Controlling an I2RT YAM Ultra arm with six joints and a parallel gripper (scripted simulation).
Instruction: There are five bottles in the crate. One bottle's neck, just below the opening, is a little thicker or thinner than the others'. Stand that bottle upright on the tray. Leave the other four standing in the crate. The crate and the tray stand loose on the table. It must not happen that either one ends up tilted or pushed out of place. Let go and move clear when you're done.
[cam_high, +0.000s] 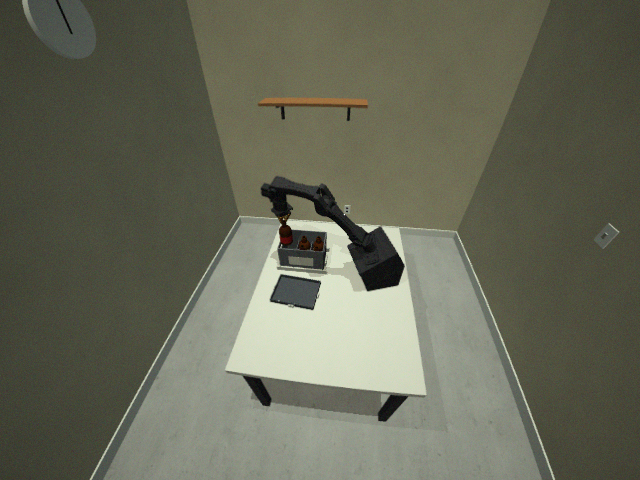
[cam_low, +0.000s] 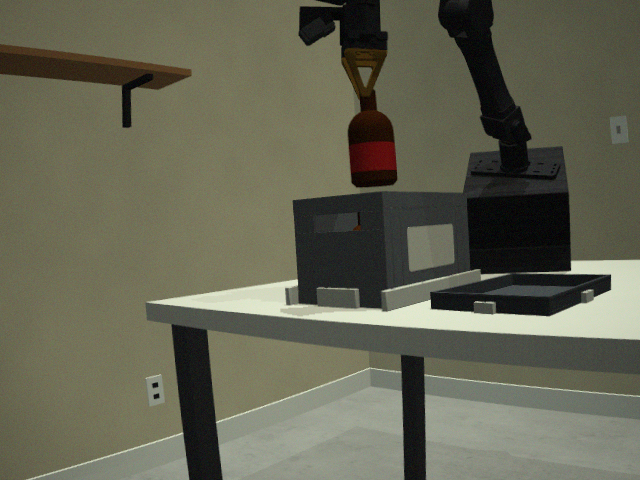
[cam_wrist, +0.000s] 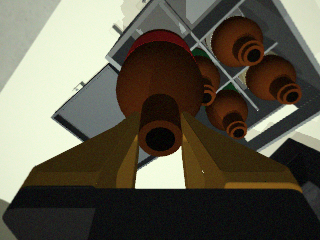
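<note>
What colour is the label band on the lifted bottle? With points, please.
Red; the band (cam_high: 285, 240) (cam_low: 372, 156) (cam_wrist: 162, 38) shows best in the exterior view.
</note>
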